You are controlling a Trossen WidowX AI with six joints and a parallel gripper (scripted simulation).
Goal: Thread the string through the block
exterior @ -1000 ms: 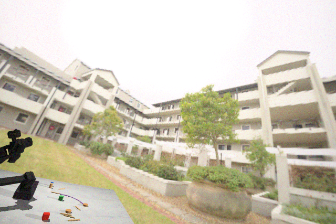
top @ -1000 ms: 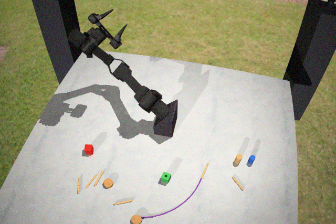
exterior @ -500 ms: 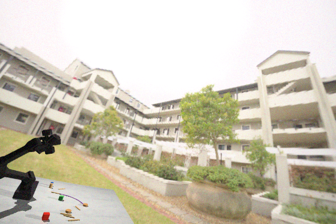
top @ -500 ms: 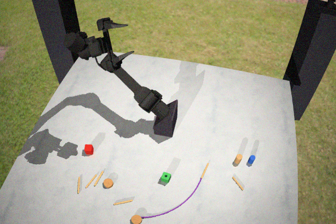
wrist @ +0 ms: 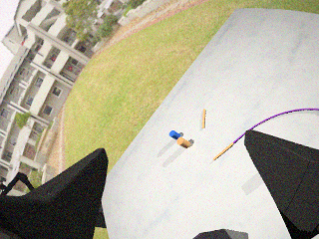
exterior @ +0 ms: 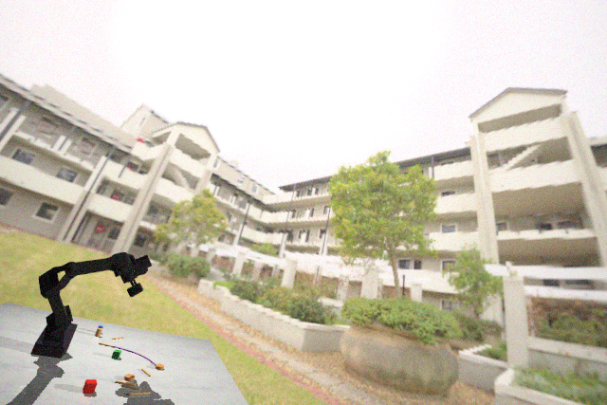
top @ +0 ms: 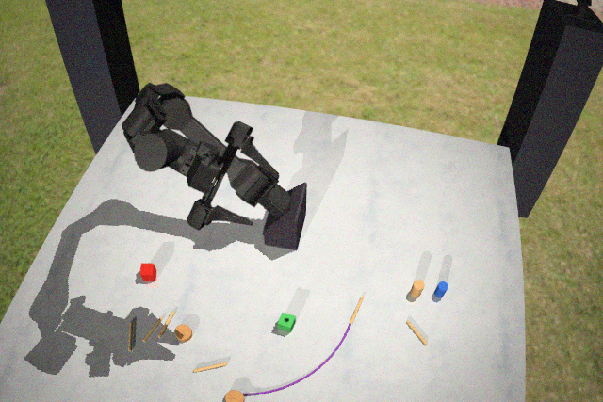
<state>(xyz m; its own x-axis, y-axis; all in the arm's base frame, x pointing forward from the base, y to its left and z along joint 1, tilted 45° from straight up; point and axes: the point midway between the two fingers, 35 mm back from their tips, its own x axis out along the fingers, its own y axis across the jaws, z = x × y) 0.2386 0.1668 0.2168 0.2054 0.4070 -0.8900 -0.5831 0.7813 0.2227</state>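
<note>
The green block [top: 285, 322] [exterior: 116, 354] with a hole in its top stands on the table near the front middle. The round wooden button [top: 234, 395] [exterior: 159, 366] lies at the front edge. A purple string [top: 321, 363] [exterior: 137, 354] [wrist: 279, 116] curves from it to the thin stick [top: 356, 309] [wrist: 223, 151], which lies flat to the right of the block. My gripper [top: 260, 198] [exterior: 134, 289] [wrist: 177, 146] is open and empty. It hangs high over the table, well back from the stick. The block is out of the wrist view.
A red cube [top: 148, 272] [exterior: 89, 385] sits at the left. An orange cylinder [top: 416, 288] [wrist: 183, 141], a blue cylinder [top: 440, 289] [wrist: 174, 134] and a loose stick [top: 416, 331] [wrist: 203, 119] lie at the right. Several loose sticks [top: 152, 329] and an orange disc [top: 183, 332] lie front left. Dark pillars [top: 92, 47] [top: 555, 96] stand at the back corners.
</note>
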